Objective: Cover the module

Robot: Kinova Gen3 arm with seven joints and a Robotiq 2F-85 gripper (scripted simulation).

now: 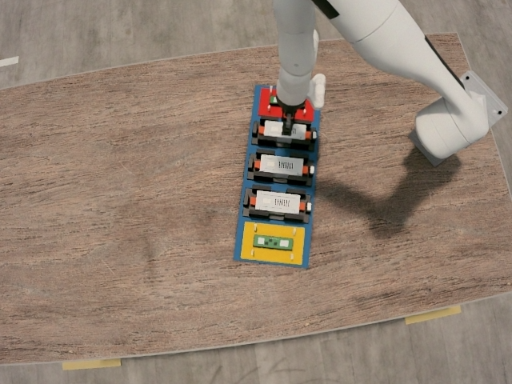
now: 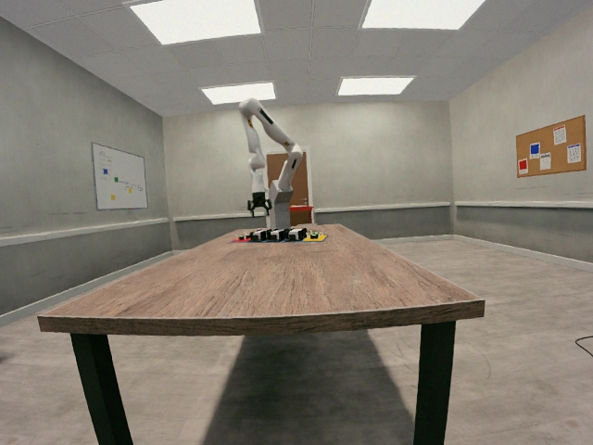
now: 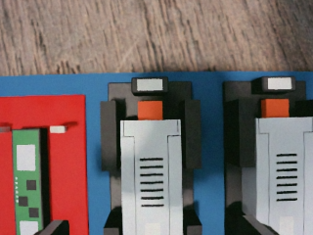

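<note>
Above the holders [image 1: 279, 180] [image 2: 277, 235] [image 3: 191, 90], gripper [image 1: 288, 124] [image 2: 258, 213] pointing down, open

Matt, grained wood-look tabletop [image 1: 165, 289] [image 2: 268, 282] [image 3: 196, 34]; 3 covers [image 1: 281, 165] [image 3: 152, 181] look smooth, matt.

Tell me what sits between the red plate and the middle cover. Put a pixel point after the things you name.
One holder [image 1: 254, 139] [image 3: 191, 132] with its cover [image 1: 270, 129] [image 3: 152, 181] lies between them, on the blue base, as the top view shows.
</note>
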